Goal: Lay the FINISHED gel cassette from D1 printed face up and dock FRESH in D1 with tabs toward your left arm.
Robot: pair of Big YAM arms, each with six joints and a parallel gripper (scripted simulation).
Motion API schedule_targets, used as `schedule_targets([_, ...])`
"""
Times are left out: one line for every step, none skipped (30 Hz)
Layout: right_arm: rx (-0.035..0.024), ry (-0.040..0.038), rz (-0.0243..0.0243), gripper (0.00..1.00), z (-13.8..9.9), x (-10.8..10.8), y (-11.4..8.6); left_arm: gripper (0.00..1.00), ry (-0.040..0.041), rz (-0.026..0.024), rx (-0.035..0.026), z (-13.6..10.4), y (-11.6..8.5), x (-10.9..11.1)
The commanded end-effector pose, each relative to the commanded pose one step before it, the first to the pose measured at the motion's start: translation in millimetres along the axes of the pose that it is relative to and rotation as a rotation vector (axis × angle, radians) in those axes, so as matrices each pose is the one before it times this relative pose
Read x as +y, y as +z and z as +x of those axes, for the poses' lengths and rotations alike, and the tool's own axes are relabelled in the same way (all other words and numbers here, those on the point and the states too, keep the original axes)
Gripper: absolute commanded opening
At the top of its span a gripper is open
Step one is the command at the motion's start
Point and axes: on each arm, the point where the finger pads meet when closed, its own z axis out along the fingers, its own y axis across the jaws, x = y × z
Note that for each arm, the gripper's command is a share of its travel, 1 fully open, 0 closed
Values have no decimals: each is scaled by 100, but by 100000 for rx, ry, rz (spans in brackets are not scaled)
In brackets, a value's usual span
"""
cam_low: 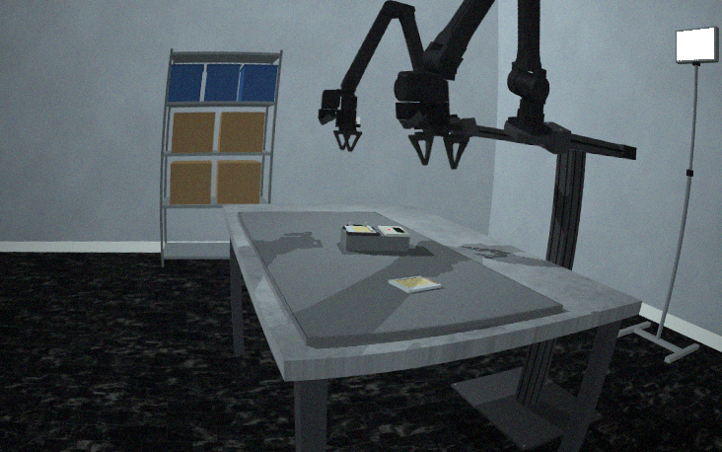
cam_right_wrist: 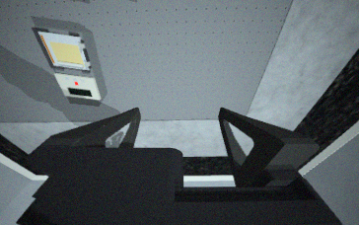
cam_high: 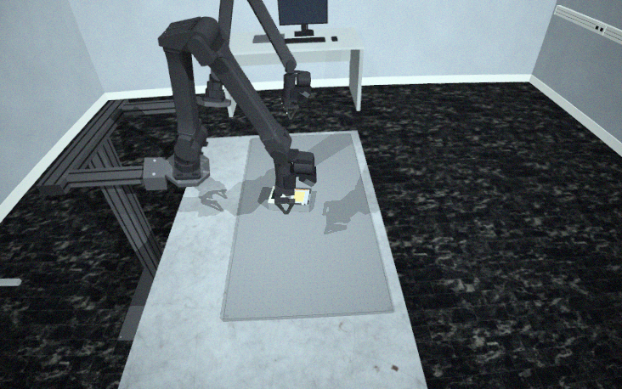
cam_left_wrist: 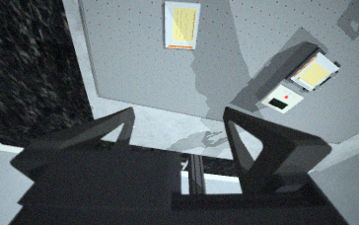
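Observation:
Dock D1 (cam_low: 375,244) (cam_left_wrist: 295,101) (cam_right_wrist: 64,84) stands upright on the deck. A plain yellow cassette (cam_high: 301,196) (cam_left_wrist: 314,73) (cam_right_wrist: 67,53), apparently FRESH, lies in its bay, orange edge opposite the dark hooks. Whether it is fully flat and its comb stands is too small to tell. A cassette with dark marks on its yellow face (cam_low: 415,283) (cam_left_wrist: 180,25), apparently FINISHED, lies flat on the deck, printed face up. My left gripper (cam_low: 439,164) (cam_left_wrist: 179,112) is open and empty, high above the table. My right gripper (cam_high: 285,211) (cam_low: 346,149) (cam_right_wrist: 179,112) is open and empty, high above the table beyond D1.
The grey perforated deck (cam_high: 302,270) (cam_low: 340,314) lies on the pale table (cam_high: 183,298). D1's white panel with a red dot and dark window sits beside the bay. The right arm partly covers D1 in the top view. The arms' frame (cam_high: 105,176) stands along one table side.

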Motion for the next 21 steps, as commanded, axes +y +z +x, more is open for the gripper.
schedule_targets([581, -1558, -359, 98, 340, -102, -177, 100, -418, 748, -3536, -1577, -1283, 214])
schedule_targets([0, 0, 0, 98, 0, 0, 0, 100, 0, 0, 0, 0, 0, 0])
schedule_targets([0, 0, 0, 98, 0, 0, 0, 100, 0, 0, 0, 0, 0, 0])
schedule_targets([0, 0, 0, 98, 0, 0, 0, 100, 0, 0, 0, 0, 0, 0])
schedule_targets([0, 0, 0, 98, 0, 0, 0, 100, 0, 0, 0, 0, 0, 0])
schedule_targets([0, 0, 0, 98, 0, 0, 0, 100, 0, 0, 0, 0, 0, 0])
schedule_targets([0, 0, 0, 98, 0, 0, 0, 100, 0, 0, 0, 0, 0, 0])
schedule_targets([0, 0, 0, 98, 0, 0, 0, 100, 0, 0, 0, 0, 0, 0])
schedule_targets([0, 0, 0, 98, 0, 0, 0, 100, 0, 0, 0, 0, 0, 0])
schedule_targets([-1213, -721, 361, 98, -486, -51, -105, 100, 0, 0, 0, 0, 0, 0])
schedule_targets([0, 0, 0, 98, -487, -55, -98, 100, 0, 0, 0, 0, 0, 0])
schedule_targets([0, 0, 0, 98, -372, -42, -75, 100, 0, 0, 0, 0, 0, 0])
schedule_targets([0, 0, 0, 98, 0, 0, 0, 100, 0, 0, 0, 0, 0, 0])
schedule_targets([0, 0, 0, 100, 0, 0, 0, 100, 0, 0, 0, 0, 0, 0])
schedule_targets([0, 0, 0, 100, 0, 0, 0, 100, 0, 0, 0, 0, 0, 0])
schedule_targets([0, 0, 0, 100, 0, 0, 0, 100, 0, 0, 0, 0, 0, 0])
schedule_targets([0, 0, 0, 100, 0, 0, 0, 100, 0, 0, 0, 0, 0, 0])
schedule_targets([0, 0, 0, 100, 0, 0, 0, 100, 0, 0, 0, 0, 0, 0])
schedule_targets([0, 0, 0, 100, 0, 0, 0, 100, 0, 0, 0, 0, 0, 0])
schedule_targets([0, 0, 0, 100, 0, 0, 0, 100, 0, 0, 0, 0, 0, 0])
schedule_targets([0, 0, 0, 100, 0, 0, 0, 100, 0, 0, 0, 0, 0, 0])
